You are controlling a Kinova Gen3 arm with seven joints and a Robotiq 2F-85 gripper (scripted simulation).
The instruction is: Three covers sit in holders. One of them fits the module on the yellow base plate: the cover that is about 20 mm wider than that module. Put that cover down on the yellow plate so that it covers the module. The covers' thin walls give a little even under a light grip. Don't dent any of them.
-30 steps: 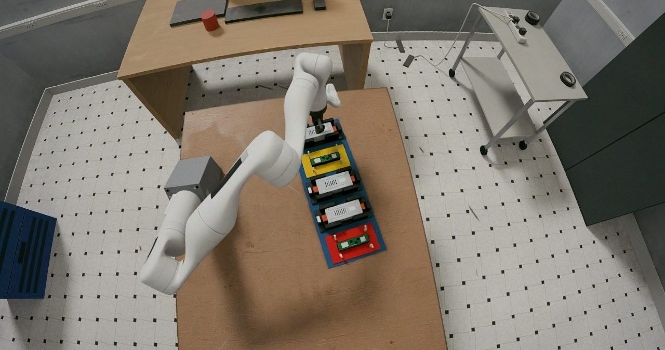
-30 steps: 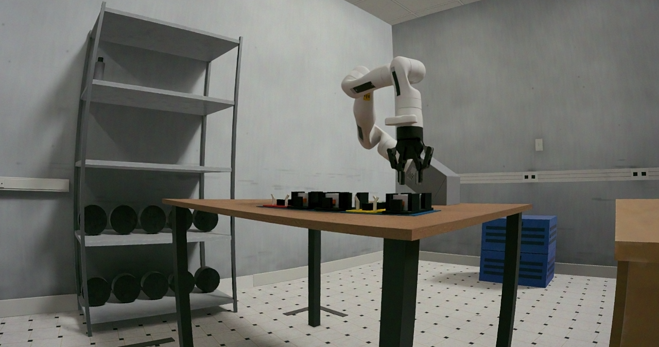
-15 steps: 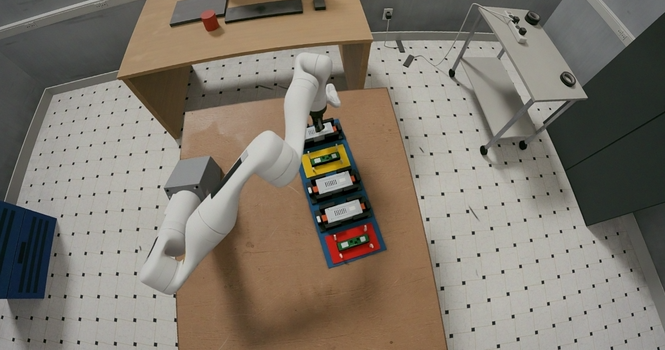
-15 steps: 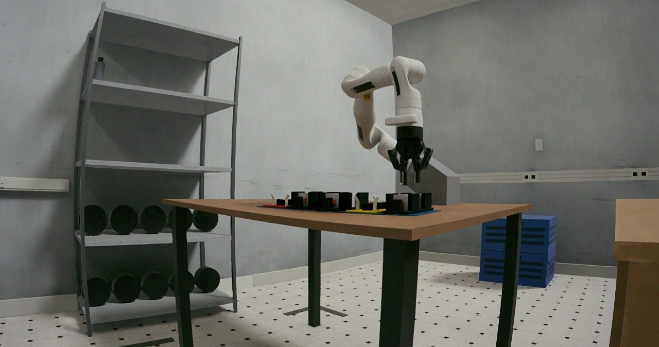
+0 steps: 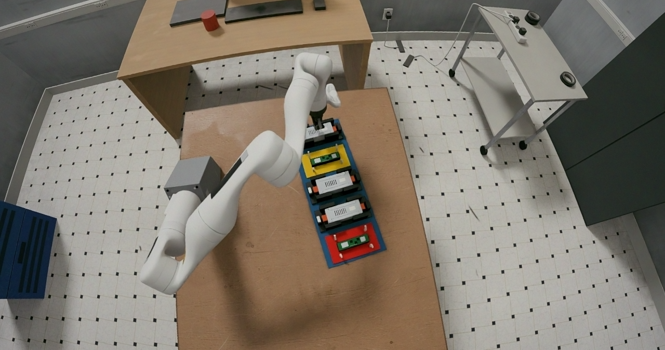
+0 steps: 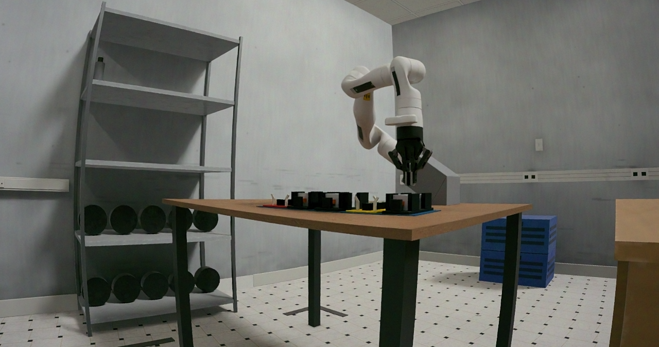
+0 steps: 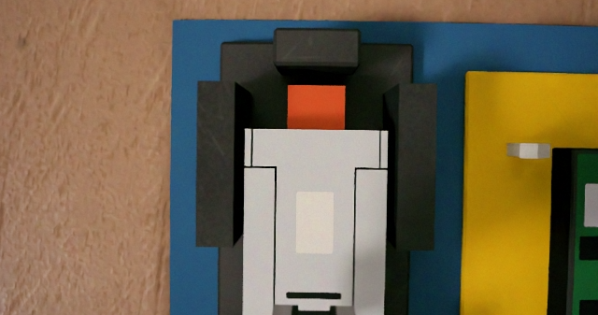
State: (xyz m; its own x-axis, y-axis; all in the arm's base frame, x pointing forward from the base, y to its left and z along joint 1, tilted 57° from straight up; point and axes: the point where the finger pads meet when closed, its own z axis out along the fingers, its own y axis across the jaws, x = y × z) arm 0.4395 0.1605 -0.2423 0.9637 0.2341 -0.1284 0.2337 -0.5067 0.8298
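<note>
The yellow base plate (image 5: 307, 166) (image 7: 505, 203) (image 6: 364, 210) carries a green module (image 5: 324, 158) (image 7: 584, 259). Three white covers sit in black holders: the far one (image 5: 321, 132) (image 7: 314, 165) (image 6: 401, 201) just beyond the yellow plate, and two more (image 5: 334, 182) (image 5: 344, 212) on its near side. My gripper (image 5: 319, 125) (image 6: 409, 179) hangs a short way above the far cover with its fingers shut and nothing between them. In the wrist view this cover lies in its holder (image 7: 215, 165) and shows dark seam lines across its top. An orange block (image 7: 316, 107) shows behind it.
All sit in a row on a blue mat (image 5: 378, 243) (image 7: 184, 165) on the brown table (image 5: 260, 264). A red plate (image 5: 332, 247) with a second green module (image 5: 353, 242) lies at the near end. A desk, a cart and shelves stand away from the table.
</note>
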